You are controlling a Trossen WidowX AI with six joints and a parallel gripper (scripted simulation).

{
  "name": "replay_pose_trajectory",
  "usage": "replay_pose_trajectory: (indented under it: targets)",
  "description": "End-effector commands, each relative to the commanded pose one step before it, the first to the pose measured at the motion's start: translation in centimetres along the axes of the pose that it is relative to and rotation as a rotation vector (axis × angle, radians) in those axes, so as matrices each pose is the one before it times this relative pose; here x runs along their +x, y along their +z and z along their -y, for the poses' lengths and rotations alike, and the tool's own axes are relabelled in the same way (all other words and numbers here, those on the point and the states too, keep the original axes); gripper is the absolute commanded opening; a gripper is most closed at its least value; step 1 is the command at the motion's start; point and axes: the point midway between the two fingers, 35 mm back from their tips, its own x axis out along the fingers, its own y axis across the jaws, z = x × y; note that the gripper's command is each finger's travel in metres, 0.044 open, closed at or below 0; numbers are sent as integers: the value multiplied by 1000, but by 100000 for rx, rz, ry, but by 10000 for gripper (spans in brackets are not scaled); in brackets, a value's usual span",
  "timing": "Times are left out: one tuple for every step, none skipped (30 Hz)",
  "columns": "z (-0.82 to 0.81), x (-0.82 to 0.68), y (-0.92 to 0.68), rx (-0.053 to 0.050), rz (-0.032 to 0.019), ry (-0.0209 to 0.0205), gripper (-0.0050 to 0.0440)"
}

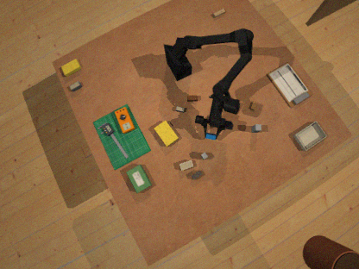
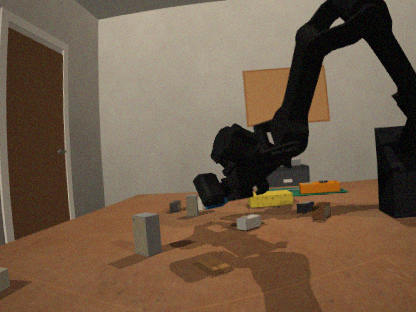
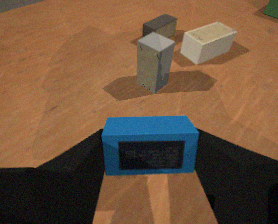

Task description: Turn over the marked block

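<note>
Hand [image 3: 149, 165] grips blue block [image 3: 149, 145], grey block [image 3: 155, 61] well apart.

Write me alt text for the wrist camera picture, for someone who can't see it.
A blue block is clamped between the black gripper fingers, its black mark facing the camera. Beyond it on the brown table stand an upright grey block, a cream block and a dark grey block.

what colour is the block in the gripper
Blue, with a black mark on the face toward the camera; the block shows best in the wrist view.
</note>
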Motion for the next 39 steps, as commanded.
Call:
replay_pose_trajectory:
  targets:
    - [-367,-121,131,494,676,826,-50]
    - [0,0,0,0,0,0,-50]
    - [0,0,0,0,0,0,-50]
    - [0,0,0,0,0,0,-50]
    - [0,0,0,0,0,0,-50]
    - [0,0,0,0,0,0,-50]
    - [0,0,0,0,0,0,-50]
    - [0,0,0,0,0,0,-50]
    - [0,0,0,0,0,0,-50]
    - [0,0,0,0,0,0,-50]
    - [0,0,0,0,0,-1,-50]
    - [0,0,0,0,0,0,-50]
    - [0,0,0,0,0,0,-50]
    - [2,2,-3,0,-3,-6,-50]
    - [6,6,-8,-1,-7,-16,-50]
    - [12,11,-14,-2,-13,-31,-50]
    - [19,18,-22,-7,-20,-50,-50]
    - [28,26,-30,-11,-27,-73,-50]
    - [38,35,-41,-14,-45,-95,-50]
    - [-6,16,-21,3,0,16,-50]
    - [-17,12,-19,7,9,31,-50]
    - [-16,16,-12,11,33,30,-50]
    - [-22,18,-13,9,46,53,-50]
    - [-26,21,-15,10,50,63,-50]
    - [-26,24,-19,9,46,57,-50]
    - [-27,27,-23,9,42,54,-50]
    - [-29,29,-26,10,45,60,-50]
    - [-32,32,-29,11,48,66,-50]
    - [0,0,0,0,0,0,-50]
    - [0,0,0,0,0,0,-50]
    - [-37,34,-52,9,-78,105,-50]
    - [-37,37,-23,16,123,67,-50]
    - [-14,36,-43,7,55,19,-50]
    - [2,35,-61,1,-3,-2,-50]
    - [2,36,-64,1,-3,-2,-50]
    - [19,35,-75,-4,-21,-39,-50]
    - [16,37,-77,-3,-18,-33,-50]
    - [6,40,-74,0,-7,-10,-50]
    - [-7,43,-70,4,6,16,-50]
